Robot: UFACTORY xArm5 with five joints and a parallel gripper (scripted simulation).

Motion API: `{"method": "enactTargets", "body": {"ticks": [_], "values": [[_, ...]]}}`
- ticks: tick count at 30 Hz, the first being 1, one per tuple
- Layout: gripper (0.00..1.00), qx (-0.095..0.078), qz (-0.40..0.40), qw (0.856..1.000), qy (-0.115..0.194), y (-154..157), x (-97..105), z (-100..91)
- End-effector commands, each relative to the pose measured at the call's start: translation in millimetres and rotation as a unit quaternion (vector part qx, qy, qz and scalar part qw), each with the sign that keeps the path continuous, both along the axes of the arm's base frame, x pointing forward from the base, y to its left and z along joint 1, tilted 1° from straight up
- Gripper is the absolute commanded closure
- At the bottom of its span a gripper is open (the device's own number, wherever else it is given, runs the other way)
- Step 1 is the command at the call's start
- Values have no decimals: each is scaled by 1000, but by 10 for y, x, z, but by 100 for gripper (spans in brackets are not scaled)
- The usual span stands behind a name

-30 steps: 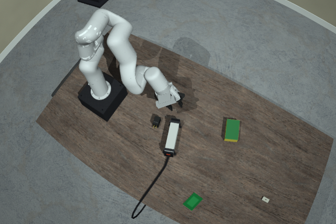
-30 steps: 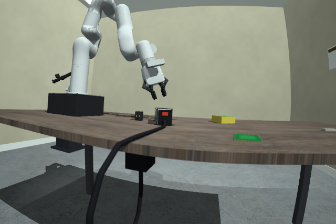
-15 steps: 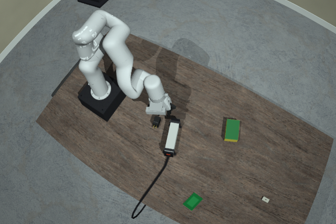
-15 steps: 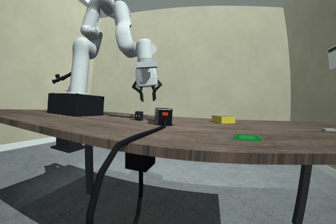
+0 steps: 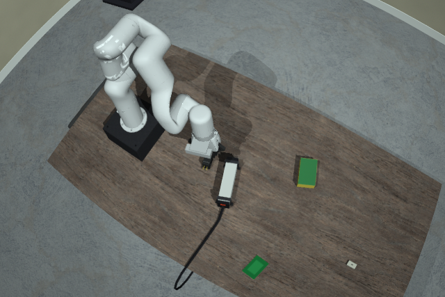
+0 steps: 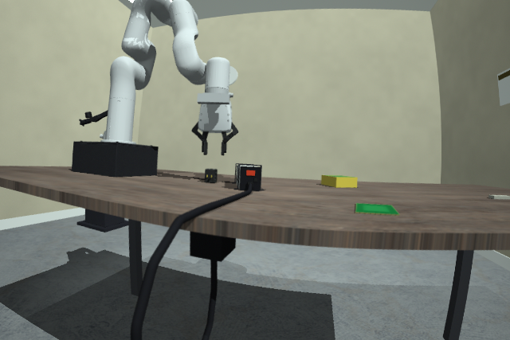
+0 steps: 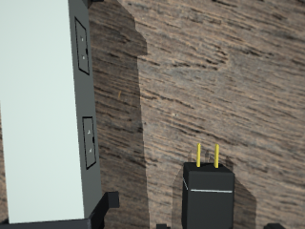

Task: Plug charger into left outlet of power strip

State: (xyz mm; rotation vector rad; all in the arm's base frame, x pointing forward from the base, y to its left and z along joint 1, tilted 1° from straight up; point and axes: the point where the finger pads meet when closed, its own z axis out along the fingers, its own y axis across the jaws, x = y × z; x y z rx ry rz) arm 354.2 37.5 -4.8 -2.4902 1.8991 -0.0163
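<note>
The black charger lies flat on the wooden table beside the power strip, its two yellow prongs bare and apart from the strip. It also shows in the side view and in the wrist view. The white power strip has dark end clamps and a red switch. Two outlets show on its dark side face. My gripper hangs open and empty, well above the charger. Its fingertips barely show at the bottom edge of the wrist view.
A black cable runs from the strip's switch end off the table's front edge. A green and yellow block, a flat green pad and a small white piece lie farther right. My black base stands at the left.
</note>
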Motion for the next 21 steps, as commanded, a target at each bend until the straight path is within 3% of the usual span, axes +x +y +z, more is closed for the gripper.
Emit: {"method": "enactTargets", "body": {"ticks": [1,21], "values": [[47,-1,-9,1000,6,-30,-23,4],[47,-1,-16,1000,12,-50,-47,-10]]}}
